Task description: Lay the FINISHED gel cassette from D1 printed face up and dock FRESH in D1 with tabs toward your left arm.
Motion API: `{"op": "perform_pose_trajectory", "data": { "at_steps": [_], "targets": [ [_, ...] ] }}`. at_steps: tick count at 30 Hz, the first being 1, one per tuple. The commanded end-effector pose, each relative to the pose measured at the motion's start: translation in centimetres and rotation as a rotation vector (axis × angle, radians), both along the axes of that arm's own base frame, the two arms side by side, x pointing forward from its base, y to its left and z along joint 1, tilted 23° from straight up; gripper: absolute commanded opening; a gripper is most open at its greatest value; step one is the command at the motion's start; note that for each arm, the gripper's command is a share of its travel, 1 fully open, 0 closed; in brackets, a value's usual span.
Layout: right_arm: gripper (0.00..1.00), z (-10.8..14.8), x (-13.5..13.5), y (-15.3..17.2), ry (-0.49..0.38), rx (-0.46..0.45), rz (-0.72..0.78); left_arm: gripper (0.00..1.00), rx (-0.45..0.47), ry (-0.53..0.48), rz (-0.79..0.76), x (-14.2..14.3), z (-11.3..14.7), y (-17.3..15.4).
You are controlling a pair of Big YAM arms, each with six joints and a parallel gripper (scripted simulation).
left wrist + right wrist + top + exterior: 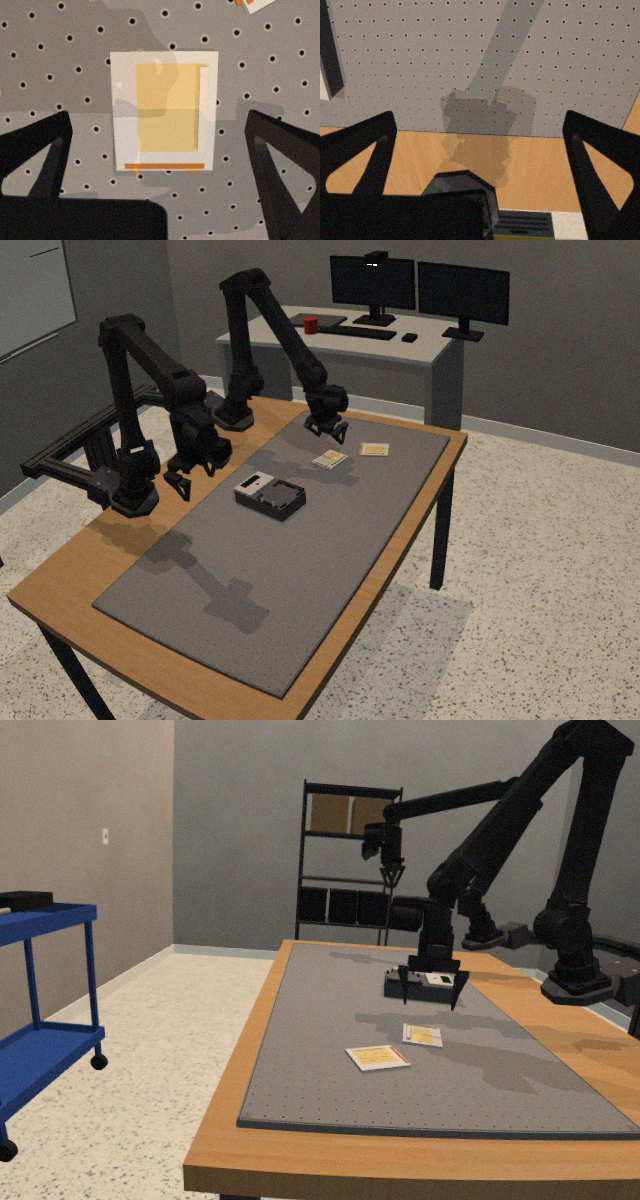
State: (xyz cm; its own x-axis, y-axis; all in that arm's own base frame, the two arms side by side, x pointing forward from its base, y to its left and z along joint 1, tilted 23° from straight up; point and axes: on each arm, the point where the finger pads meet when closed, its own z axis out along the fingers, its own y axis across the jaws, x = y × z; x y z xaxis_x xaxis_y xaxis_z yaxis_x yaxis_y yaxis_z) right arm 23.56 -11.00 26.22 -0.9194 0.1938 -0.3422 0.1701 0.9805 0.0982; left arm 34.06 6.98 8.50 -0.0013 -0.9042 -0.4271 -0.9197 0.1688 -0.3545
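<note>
FRESH [330,459] [419,1035] [167,110] lies flat on the deck, gel side up. Its white comb [203,107] stands along one side of the gel; its copper tabs are at the bottom edge in the left wrist view. My left gripper [324,433] [429,1005] [158,120] is open and empty above FRESH, one finger to each side. FINISHED [374,449] [376,1056] lies flat, printed face up, beyond FRESH from the dock; its corner shows in the left wrist view [259,4]. D1 [258,505] [413,991] stands upright, its bay empty. My right gripper [199,486] [479,120] is open and empty, high near the table's edge.
The perforated grey deck [310,570] [310,1102] lies on the wooden table [67,570] [413,1166]. D1's dark side wall [335,65] shows at the upper left in the right wrist view. The desk with monitors and the blue cart stand away from the table.
</note>
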Motion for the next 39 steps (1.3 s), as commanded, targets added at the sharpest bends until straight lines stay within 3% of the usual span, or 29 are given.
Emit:
{"op": "perform_pose_trajectory", "data": {
  "at_steps": [1,39],
  "targets": [
    [1.0,2.9,0.8,-0.8,-0.04,-0.021,-0.021,0.98,0.0,-0.014,0.0,0.3,0.3,0.0],
    [1.0,2.9,0.8,-0.8,-0.04,-0.021,-0.021,0.98,-0.005,-0.006,0.008,0.4,-1.4,0.1]
  ]
}}
